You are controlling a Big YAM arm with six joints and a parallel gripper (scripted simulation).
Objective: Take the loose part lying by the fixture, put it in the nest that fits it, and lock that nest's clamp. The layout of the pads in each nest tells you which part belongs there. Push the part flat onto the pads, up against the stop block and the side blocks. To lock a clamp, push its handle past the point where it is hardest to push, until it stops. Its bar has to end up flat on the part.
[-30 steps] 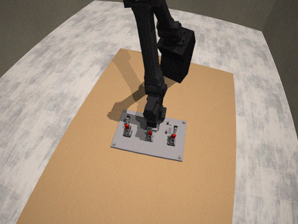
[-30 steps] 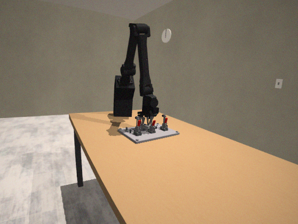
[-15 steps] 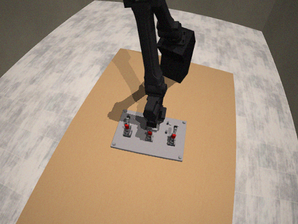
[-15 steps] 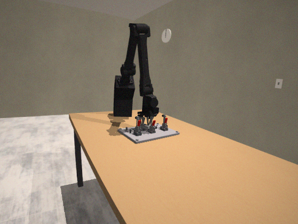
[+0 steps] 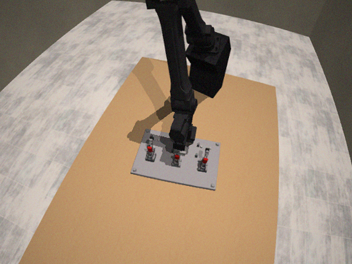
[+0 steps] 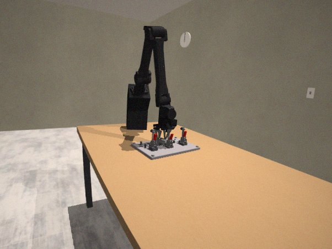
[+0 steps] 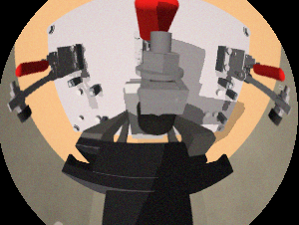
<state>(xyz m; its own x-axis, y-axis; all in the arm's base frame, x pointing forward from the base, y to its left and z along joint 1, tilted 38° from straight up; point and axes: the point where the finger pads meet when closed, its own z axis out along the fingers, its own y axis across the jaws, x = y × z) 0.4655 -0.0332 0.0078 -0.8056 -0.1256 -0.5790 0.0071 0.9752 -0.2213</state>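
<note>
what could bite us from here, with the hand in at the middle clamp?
- The hand is shut on the part right by the raised middle clamp; lifting or shifting might snag it.
- The clamp hides much of the part in the wrist view, so a poor seat on the pads could go unnoticed.
- Releasing while it's off the stop block may leave it crooked.

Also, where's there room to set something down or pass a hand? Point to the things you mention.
Most room: the tabletop point(image 5: 172, 223) point(image 6: 220, 187) point(image 7: 264, 30) past the plate's point(image 5: 174, 175) point(image 6: 171, 152) point(image 7: 110, 30) long edge opposite the arm. Narrower: plate strip between that edge and the clamp row. Crowded: middle clamp point(image 5: 176, 161) point(image 6: 169, 144) point(image 7: 159, 65), where the gripper point(image 5: 179, 149) point(image 6: 163, 137) point(image 7: 148, 112) grips the pale part point(image 5: 182, 152) point(image 7: 131, 91).
</note>
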